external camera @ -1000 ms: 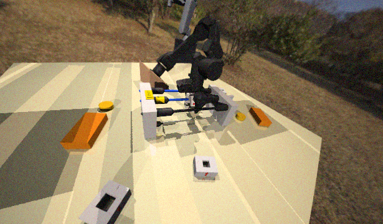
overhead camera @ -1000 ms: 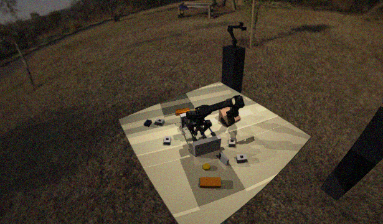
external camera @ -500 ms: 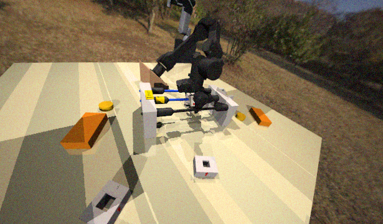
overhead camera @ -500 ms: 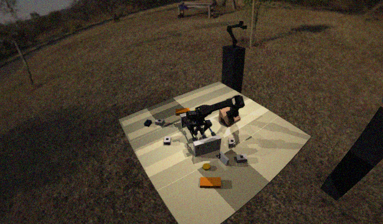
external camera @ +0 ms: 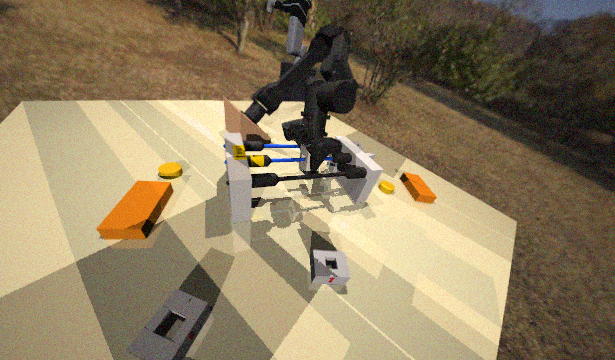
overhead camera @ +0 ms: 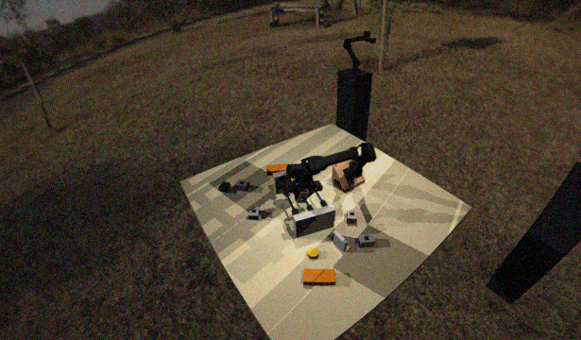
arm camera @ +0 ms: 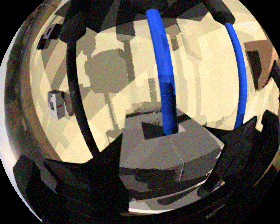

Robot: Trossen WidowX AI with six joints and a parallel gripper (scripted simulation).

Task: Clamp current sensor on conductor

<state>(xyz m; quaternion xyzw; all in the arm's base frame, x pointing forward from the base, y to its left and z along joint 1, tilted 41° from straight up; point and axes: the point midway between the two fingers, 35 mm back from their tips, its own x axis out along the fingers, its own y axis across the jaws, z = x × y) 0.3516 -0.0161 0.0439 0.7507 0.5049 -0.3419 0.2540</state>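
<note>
Table [external camera: 437, 260] cream with grey-olive stripes and patches; arm [external camera: 307, 75] black. Two conductors [external camera: 282, 146] blue, one [external camera: 307, 176] black, a yellow marker [external camera: 257, 160] at the left end, posts [external camera: 238, 190] pale grey. Blocks [external camera: 134, 209] orange, discs [external camera: 170, 169] yellow, sensor [arm camera: 165, 152] grey.
</note>
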